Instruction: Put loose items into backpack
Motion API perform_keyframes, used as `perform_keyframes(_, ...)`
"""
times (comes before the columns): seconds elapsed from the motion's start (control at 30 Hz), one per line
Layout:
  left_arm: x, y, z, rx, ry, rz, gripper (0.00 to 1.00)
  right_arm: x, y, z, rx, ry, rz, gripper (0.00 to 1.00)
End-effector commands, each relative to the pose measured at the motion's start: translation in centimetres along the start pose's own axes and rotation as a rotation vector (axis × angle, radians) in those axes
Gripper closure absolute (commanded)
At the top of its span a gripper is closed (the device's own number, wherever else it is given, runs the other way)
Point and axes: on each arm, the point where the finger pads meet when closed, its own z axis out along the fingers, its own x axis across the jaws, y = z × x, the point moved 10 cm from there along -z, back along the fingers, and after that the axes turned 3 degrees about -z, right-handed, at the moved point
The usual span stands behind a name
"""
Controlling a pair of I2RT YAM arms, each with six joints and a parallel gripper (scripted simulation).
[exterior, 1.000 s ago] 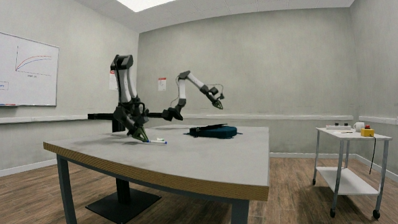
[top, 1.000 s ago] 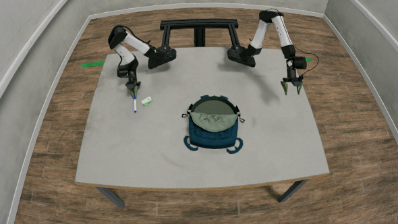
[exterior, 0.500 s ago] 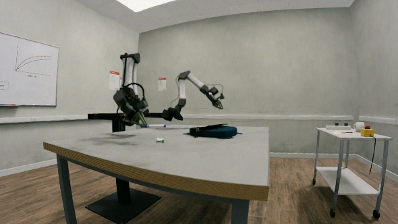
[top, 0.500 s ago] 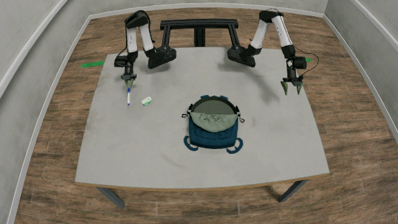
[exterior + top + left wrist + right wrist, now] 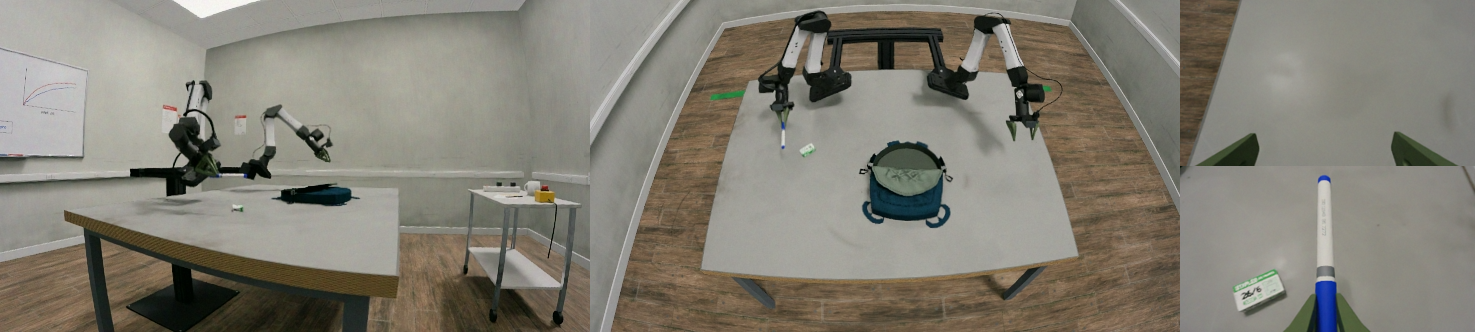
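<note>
Above the surface (image 5: 900, 250) (image 5: 300, 235) (image 5: 1336, 74) (image 5: 1402, 259), my right gripper (image 5: 783, 120) (image 5: 216, 172) (image 5: 1326, 301) is clutching the marker (image 5: 783, 137) (image 5: 232, 175) (image 5: 1325, 240) by one end, risking a swivel; my left gripper (image 5: 1023, 137) (image 5: 327, 159) (image 5: 1325, 139) is hanging wide.

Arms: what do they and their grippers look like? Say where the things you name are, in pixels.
Both arms have white links (image 5: 791, 47) with black joints (image 5: 812, 21) (image 5: 185, 131) and dark cables (image 5: 1061, 90). The left gripper (image 5: 1023, 134) (image 5: 324, 156) and right gripper (image 5: 783, 120) have green, tapering fingers.

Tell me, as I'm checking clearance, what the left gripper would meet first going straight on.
Probably the grey tabletop: the left gripper points down at it, nothing visible between, though its height is hard to judge.
</note>
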Motion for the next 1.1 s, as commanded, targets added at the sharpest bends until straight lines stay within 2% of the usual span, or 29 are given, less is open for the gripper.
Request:
perform_keyframes(0.0, 0.0, 0.3, -0.2, -0.012, 0.002, 0.002, 0.10, 0.3, 0.3, -0.3, 0.023, 0.036, 0.015, 0.94)
perform_keyframes(0.17, 0.0, 0.3, -0.2, -0.012, 0.002, 0.002, 0.10, 0.4, 0.1, -0.2, 0.024, 0.046, 0.025, 0.94)
perform_keyframes(0.2, 0.0, 0.3, -0.2, -0.012, 0.002, 0.002, 0.10, 2.0, 0.0, 0.2, 0.026, 0.088, 0.019, 0.94)
perform_keyframes(0.53, 0.0, 0.3, -0.2, -0.012, 0.002, 0.002, 0.10, 8.4, 3.2, 3.6, 0.002, 0.335, -0.165, 0.94)
perform_keyframes(0.6, 0.0, 0.3, -0.2, -0.012, 0.002, 0.002, 0.10, 8.4, 3.2, 3.6, 0.002, 0.335, -0.165, 0.94)
perform_keyframes(0.77, 0.0, 0.3, -0.2, -0.012, 0.002, 0.002, 0.10, 11.0, 6.0, 5.7, -0.031, 0.435, -0.271, 0.94)
perform_keyframes(1.07, 0.0, 0.3, -0.2, -0.012, 0.002, 0.002, 0.10, 17.7, 9.7, 9.5, -0.055, 0.665, -0.441, 0.94)
